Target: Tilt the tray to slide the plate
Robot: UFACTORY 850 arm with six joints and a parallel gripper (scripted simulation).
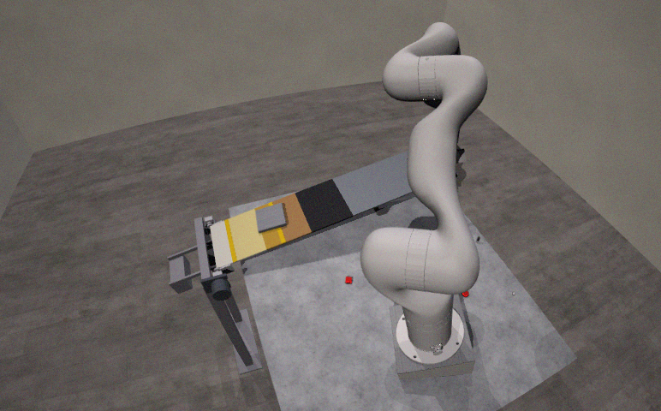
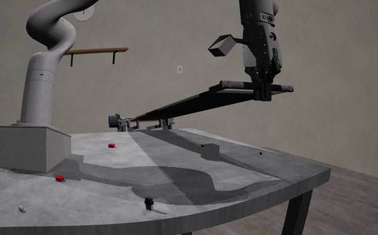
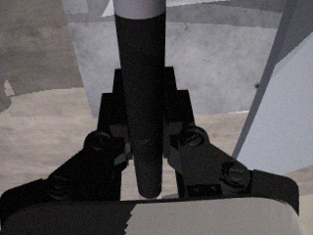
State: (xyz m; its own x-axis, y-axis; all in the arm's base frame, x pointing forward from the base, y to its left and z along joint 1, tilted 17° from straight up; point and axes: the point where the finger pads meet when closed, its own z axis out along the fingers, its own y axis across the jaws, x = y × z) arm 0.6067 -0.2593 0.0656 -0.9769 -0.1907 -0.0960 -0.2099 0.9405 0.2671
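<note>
From above, the steel plate (image 1: 270, 217) lay across the upper solid line (image 1: 279, 234), partly off the tinted band (image 1: 247, 235); from the side the claw (image 2: 262, 92) was clamped on the tray handle (image 2: 237, 84), and the wrist view agreed, so sliding seemed unfinished, needing more tilt.

Before you stands the grey table (image 2: 103, 186) — a mottled slab with a curved front edge, one dark leg (image 2: 294, 214) visible at your right. Directly on it: the arm's square pedestal (image 2: 29, 147) at the left; two small red markers (image 2: 111, 145), one near the middle and one (image 2: 59, 178) just in front of the pedestal; a small white ball (image 2: 20, 207) and a short black post (image 2: 148, 202) near the front edge; a low grey block (image 2: 209, 151) toward the right; a tiny dark bead (image 2: 260, 152) beyond it.
</note>
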